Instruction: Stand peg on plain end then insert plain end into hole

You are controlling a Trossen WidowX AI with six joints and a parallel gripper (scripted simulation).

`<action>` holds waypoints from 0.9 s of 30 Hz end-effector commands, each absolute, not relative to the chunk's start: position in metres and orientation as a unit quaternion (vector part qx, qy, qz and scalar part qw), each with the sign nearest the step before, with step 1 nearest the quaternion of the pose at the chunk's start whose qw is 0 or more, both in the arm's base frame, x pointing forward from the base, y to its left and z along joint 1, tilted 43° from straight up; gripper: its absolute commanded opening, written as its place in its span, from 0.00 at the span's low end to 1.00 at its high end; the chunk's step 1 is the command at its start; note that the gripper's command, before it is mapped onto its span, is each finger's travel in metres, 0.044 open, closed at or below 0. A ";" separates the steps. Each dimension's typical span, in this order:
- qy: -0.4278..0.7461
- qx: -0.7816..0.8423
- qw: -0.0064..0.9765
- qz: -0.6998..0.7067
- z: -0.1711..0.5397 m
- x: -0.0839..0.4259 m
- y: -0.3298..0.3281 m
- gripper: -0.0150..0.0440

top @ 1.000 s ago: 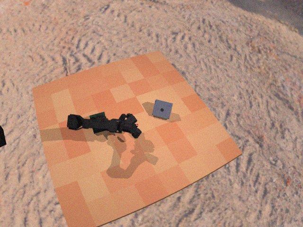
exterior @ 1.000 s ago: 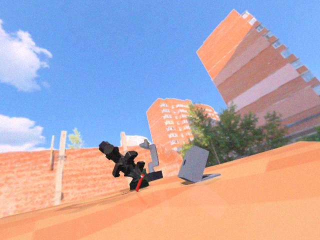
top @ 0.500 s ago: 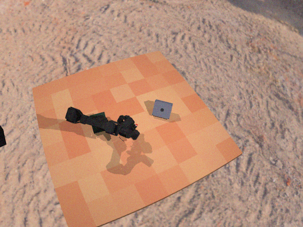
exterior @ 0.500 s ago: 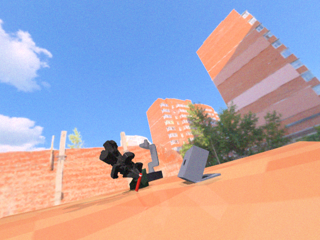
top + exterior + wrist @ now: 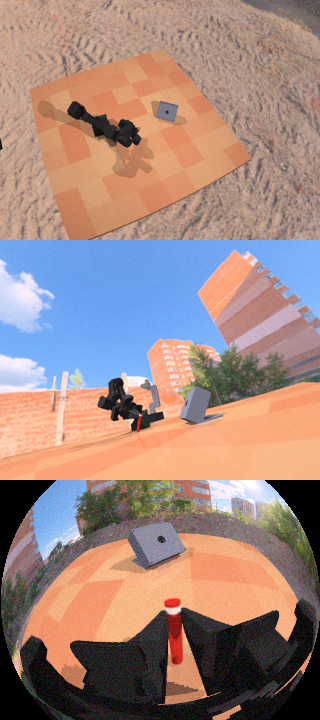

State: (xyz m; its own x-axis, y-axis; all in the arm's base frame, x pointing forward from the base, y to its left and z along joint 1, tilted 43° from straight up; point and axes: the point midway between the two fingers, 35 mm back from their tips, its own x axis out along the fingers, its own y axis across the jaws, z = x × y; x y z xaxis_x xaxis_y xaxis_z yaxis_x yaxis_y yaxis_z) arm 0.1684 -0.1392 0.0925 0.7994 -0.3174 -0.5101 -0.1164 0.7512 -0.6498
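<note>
The red peg [image 5: 139, 128] [image 5: 138, 423] [image 5: 175, 637] stands roughly upright, with its white band near the top and its plain end down. My gripper [image 5: 136, 129] [image 5: 139, 414] [image 5: 173, 613] is shut on the peg just below the band. The plain end is at or close to the table; whether it touches cannot be told. The grey sloped panel [image 5: 170, 105] [image 5: 200, 404] [image 5: 146, 546] stands apart from the peg, farther out in the wrist view. Its dark hole [image 5: 166, 112] [image 5: 186, 403] [image 5: 161, 539] is empty.
The tabletop [image 5: 165, 165] [image 5: 232, 441] is orange and chequered, with its edge [image 5: 160, 209] in the top view. The arm's dark green base [image 5: 97, 131] [image 5: 146, 422] stands behind the gripper. A grey arm-like shape [image 5: 155, 397] shows beyond it in the exterior view.
</note>
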 end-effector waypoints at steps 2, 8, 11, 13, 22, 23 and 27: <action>0.293 -0.348 0.889 -0.047 0.091 0.165 -0.138 0.34; 0.270 -0.350 0.896 -0.038 0.092 0.161 -0.138 0.34; 0.259 -0.350 0.900 -0.033 0.092 0.159 -0.138 0.34; 0.251 -0.351 0.902 -0.030 0.092 0.157 -0.139 0.34; 0.216 -0.352 0.911 -0.016 0.092 0.151 -0.139 0.34; 0.212 -0.352 0.912 -0.014 0.092 0.151 -0.139 0.34; 0.196 -0.352 0.915 -0.008 0.091 0.148 -0.139 0.34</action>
State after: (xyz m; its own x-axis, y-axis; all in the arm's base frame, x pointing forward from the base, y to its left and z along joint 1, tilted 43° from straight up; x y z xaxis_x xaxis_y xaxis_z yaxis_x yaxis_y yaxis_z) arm 0.1498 -0.1386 0.0902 0.9113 -0.1691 -0.3755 -0.1262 0.7532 -0.6455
